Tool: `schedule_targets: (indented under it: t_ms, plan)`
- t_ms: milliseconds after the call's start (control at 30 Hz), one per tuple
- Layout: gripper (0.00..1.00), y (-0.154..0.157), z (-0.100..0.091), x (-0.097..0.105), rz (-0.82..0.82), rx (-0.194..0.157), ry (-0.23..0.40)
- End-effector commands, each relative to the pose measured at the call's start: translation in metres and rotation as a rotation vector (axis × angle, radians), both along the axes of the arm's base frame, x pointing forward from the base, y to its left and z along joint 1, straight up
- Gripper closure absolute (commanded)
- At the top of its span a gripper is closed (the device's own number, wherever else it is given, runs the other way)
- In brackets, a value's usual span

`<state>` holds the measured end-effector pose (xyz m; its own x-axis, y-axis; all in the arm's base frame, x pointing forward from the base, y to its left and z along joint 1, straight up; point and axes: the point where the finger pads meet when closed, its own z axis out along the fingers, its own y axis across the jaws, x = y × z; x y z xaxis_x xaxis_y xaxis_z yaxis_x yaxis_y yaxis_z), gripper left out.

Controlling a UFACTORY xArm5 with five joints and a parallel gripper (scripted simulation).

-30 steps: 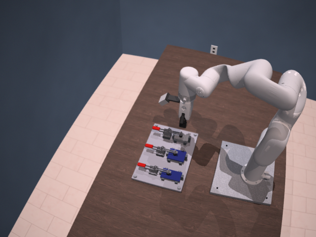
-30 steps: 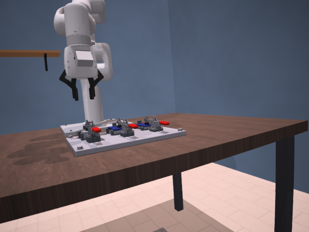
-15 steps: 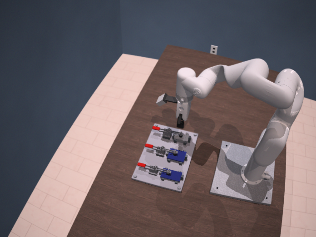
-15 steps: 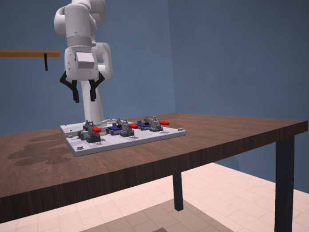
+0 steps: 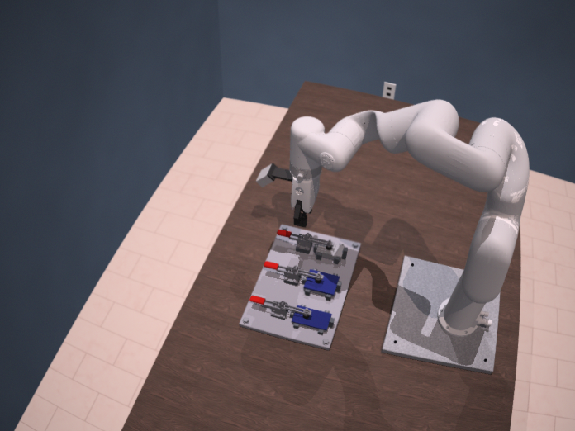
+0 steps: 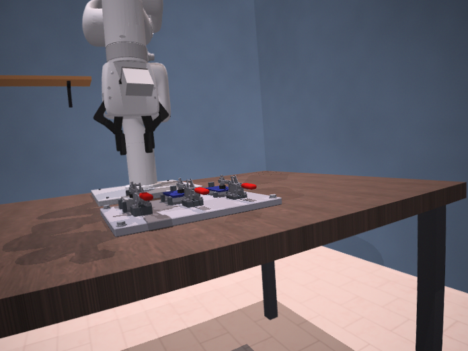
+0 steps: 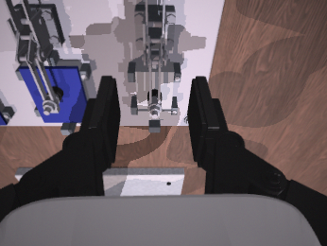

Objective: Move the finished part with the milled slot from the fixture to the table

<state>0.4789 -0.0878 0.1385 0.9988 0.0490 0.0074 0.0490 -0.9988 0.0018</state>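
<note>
The grey fixture plate lies on the wooden table and carries three toggle clamps with red handles. The far nest holds the grey finished part under its clamp. The two blue blanks sit in the middle and near nests, each with a clamp arm over it. My gripper hangs well above the far end of the plate, with its fingers half apart and nothing between them. In the wrist view the far clamp shows between my fingers, and one blue blank shows at the left.
The robot's grey base plate lies to the right of the fixture and also shows in the wrist view. A wooden shelf juts from the wall behind the arm. The table's long edge runs near the fixture.
</note>
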Motion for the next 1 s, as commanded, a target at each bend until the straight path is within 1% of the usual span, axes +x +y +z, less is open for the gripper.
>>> schedule_targets:
  t_ms: [0, 133, 267, 633, 767, 900, 967]
  plan:
    - [0.53, 0.000, 0.001, 0.028, 0.000, 0.000, 0.002]
    - [0.53, 0.001, 0.001, 0.042, 0.000, 0.001, 0.002]
    - [0.53, 0.001, 0.001, 0.048, 0.000, 0.001, 0.002]
    - [0.53, 0.001, -0.001, 0.048, 0.000, 0.001, 0.002]
    - [0.53, 0.001, -0.008, 0.048, 0.000, 0.001, 0.002]
    - [0.53, 0.001, -0.018, 0.048, 0.000, 0.001, 0.002]
    - [0.53, 0.001, -0.018, 0.048, 0.000, 0.001, 0.002]
